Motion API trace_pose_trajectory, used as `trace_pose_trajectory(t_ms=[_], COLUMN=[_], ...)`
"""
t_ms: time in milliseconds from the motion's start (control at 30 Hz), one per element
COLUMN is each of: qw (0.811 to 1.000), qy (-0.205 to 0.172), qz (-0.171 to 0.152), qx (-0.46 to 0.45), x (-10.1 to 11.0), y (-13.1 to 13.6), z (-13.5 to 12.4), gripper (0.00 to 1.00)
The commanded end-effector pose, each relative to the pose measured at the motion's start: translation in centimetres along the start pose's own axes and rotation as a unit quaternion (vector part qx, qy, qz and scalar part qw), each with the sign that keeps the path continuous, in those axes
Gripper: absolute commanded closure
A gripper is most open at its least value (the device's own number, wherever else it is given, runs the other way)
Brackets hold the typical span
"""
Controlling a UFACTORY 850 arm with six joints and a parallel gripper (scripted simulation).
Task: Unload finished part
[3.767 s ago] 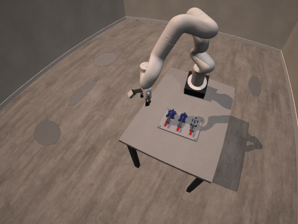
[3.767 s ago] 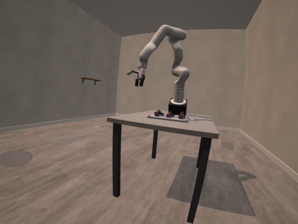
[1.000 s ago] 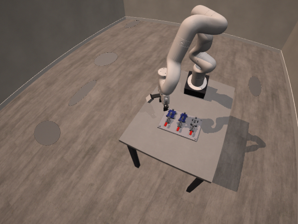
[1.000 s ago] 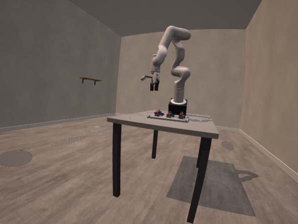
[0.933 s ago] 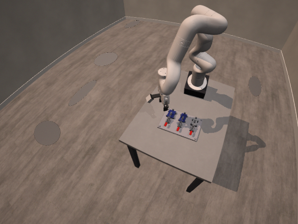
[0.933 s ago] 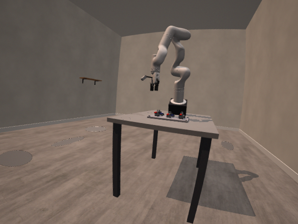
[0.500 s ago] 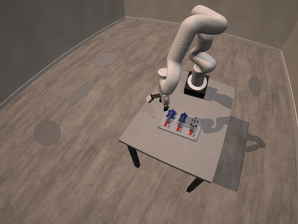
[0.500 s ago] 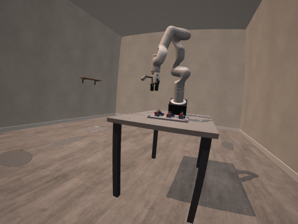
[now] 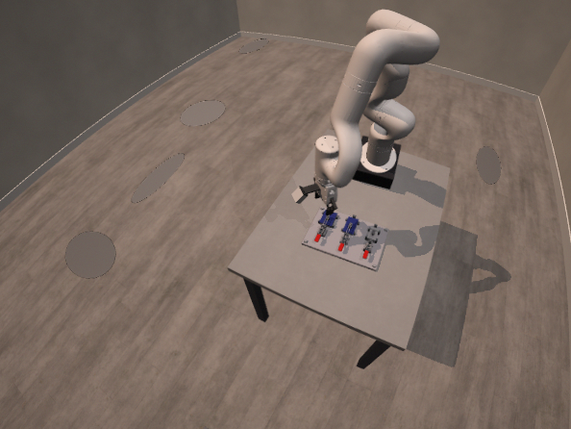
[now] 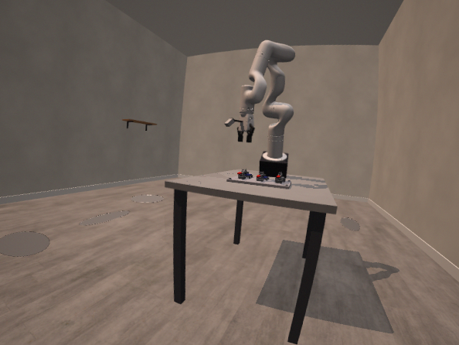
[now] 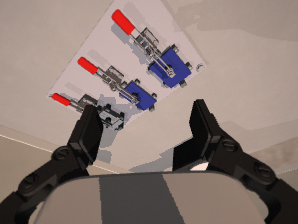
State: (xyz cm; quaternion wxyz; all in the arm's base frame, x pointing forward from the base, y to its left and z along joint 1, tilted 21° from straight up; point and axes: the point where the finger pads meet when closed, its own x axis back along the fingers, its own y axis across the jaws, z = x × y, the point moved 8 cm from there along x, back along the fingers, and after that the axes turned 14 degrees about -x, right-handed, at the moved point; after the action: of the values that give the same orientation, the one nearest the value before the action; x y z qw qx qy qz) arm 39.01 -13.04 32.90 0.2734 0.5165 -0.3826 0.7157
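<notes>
My gripper [image 9: 330,211] [image 10: 245,141] [image 11: 145,113] is open and empty, high above the fixture plate [image 9: 356,259] [image 11: 97,42], at its blue-blank end. One blue blank [image 9: 326,221] [image 11: 179,62] and a second blue blank [image 9: 355,225] [image 11: 146,98] sit in adjacent nests, each with a clamp arm reaching over it. A grey shape [image 9: 372,234] [image 11: 111,114] occupies the third nest, beyond the left finger in the wrist view and in shadow. Its slot cannot be made out. Red handles [image 9: 317,238] [image 9: 341,247] [image 9: 365,255] lie low, pointing away from the nests; clamp locking cannot be confirmed.
The fixture stands on the grey table [image 9: 288,279] [image 10: 209,189]. The robot's black base block [image 9: 372,180] [image 10: 273,167] stands behind it on the far side. Upright clamp bodies stand between the handles and nests. A wooden shelf [image 10: 139,121] hangs on the wall, away from the table.
</notes>
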Motion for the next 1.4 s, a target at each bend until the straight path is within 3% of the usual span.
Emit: trace_pose_trajectory(t_ms=[0, 333, 433, 1200, 1267, 1367], qw=[1.000, 1.000, 0.998, 0.998, 0.994, 0.994], qy=[0.001, 0.001, 0.003, 0.003, 0.008, 0.008], qz=[-0.003, -0.004, -0.022, -0.022, -0.029, -0.029], qx=[0.001, 0.001, 0.059, 0.059, 0.106, 0.106], x=[0.0, 0.0, -0.8, -0.8, -1.2, -1.2], y=[-0.1, -0.1, -1.5, -1.5, -2.5, -2.5], z=[-0.1, -0.1, -4.0, -4.0, -7.0, -7.0], gripper=[0.00, 0.00, 0.00, 0.00, 0.00, 0.00])
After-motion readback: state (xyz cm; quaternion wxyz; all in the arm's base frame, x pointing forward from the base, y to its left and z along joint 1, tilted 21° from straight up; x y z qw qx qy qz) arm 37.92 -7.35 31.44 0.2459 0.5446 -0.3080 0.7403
